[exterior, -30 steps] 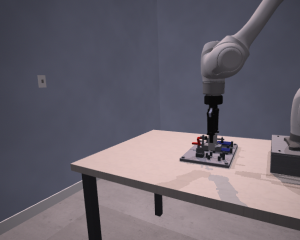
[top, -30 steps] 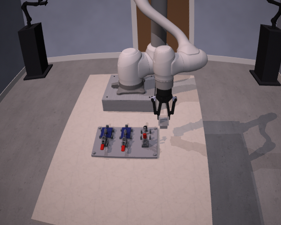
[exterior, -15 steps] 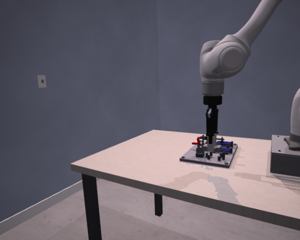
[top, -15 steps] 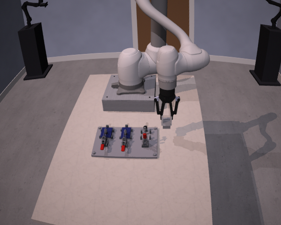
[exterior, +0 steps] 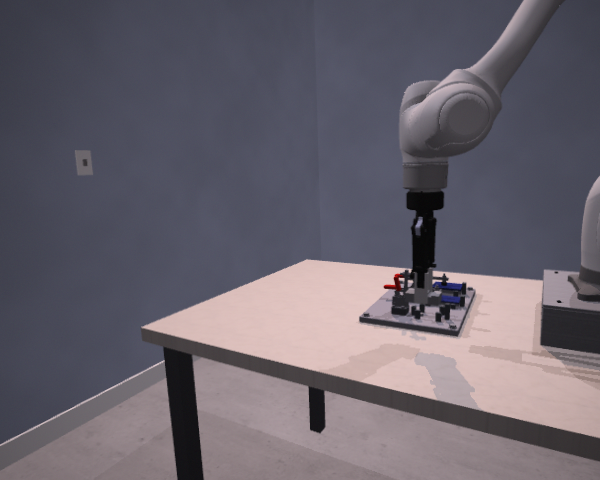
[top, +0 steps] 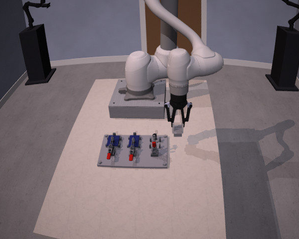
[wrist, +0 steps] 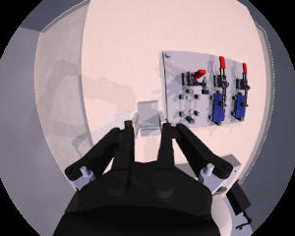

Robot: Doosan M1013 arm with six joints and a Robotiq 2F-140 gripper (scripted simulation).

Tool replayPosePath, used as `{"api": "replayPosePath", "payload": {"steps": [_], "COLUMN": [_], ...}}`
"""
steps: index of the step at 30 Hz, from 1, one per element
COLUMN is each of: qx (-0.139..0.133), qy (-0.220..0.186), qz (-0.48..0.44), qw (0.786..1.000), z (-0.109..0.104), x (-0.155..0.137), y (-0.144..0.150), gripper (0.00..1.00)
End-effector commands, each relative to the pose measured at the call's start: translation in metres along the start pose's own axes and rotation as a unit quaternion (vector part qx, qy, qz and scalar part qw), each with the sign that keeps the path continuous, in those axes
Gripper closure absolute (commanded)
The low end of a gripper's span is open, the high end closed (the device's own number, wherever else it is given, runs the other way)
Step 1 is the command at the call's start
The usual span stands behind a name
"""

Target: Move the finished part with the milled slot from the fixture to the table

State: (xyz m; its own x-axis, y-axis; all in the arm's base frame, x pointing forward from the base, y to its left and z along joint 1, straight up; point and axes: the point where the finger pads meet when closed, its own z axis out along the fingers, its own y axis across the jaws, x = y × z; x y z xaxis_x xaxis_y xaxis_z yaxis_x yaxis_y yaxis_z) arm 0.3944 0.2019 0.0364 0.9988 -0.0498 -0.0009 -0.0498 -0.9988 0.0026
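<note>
My gripper (top: 177,125) is shut on the finished part (top: 177,130), a small light grey block, and holds it above the table just right of the fixture plate (top: 135,149). The part also shows between my fingers in the wrist view (wrist: 149,118) and in the side view (exterior: 423,286). Two blue blanks (top: 113,140) (top: 134,140) sit in the left and middle nests, each with a red-handled clamp (top: 108,155) (top: 131,156) lying down over it. The right nest (top: 154,148) is empty and its clamp handle (top: 153,143) stands up.
The arm's grey base block (top: 138,98) stands behind the fixture. The table's right edge (top: 219,164) runs close to my gripper's side. Black pedestals (top: 36,54) (top: 286,58) stand far off on the floor.
</note>
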Motion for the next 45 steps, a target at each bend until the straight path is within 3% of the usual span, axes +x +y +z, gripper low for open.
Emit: {"api": "replayPosePath", "payload": {"steps": [1, 45], "qx": [0.0, 0.0], "qy": [0.0, 0.0], "qz": [0.0, 0.0], "qw": [1.0, 1.0], "z": [-0.0001, 0.0042], "x": [0.0, 0.0], "y": [0.0, 0.0], "gripper": [1.0, 1.0]}}
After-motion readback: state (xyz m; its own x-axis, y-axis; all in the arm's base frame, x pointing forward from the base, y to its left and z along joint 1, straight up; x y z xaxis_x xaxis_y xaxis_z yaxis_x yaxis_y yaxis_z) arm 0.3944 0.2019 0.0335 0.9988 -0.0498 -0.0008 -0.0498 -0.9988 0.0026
